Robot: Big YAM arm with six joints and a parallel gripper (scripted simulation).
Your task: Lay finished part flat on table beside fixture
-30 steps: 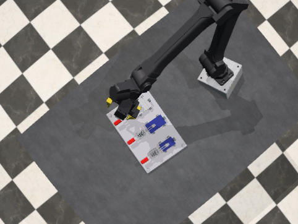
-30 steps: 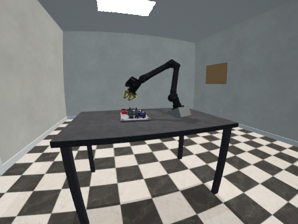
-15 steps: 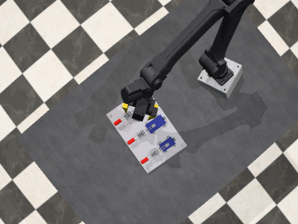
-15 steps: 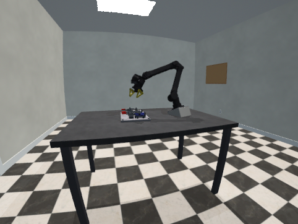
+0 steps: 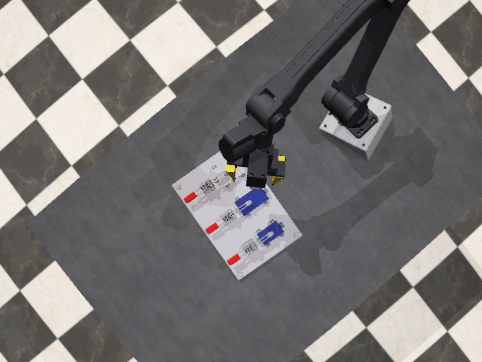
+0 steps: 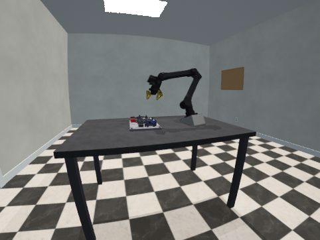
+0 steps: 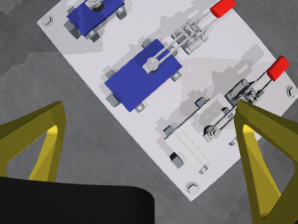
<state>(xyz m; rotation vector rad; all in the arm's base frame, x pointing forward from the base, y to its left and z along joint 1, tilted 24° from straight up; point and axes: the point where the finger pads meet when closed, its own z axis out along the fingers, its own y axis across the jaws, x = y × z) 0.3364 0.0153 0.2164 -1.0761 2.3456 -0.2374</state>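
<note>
The white fixture plate (image 5: 262,254) (image 6: 133,127) (image 7: 220,50) lies on the dark table (image 5: 150,280) (image 6: 109,139). It holds three clamp stations with red handles (image 5: 189,197) (image 7: 277,68). Two blue blanks (image 5: 251,201) (image 5: 270,232) (image 7: 143,76) (image 7: 96,12) sit clamped in two stations. The finished part (image 7: 192,143) is pale grey with a small dark slot and sits in the third station; the wrist view shows it near the plate's corner. My gripper (image 5: 254,175) (image 6: 153,95) (image 7: 150,110) is open and empty. It hangs well above that end of the fixture, with its yellow fingers pointing down.
The robot's grey base block (image 5: 357,127) (image 6: 193,120) stands on the table behind the fixture. Bare table top lies on all sides of the plate. The arm reaches over from the base to the fixture.
</note>
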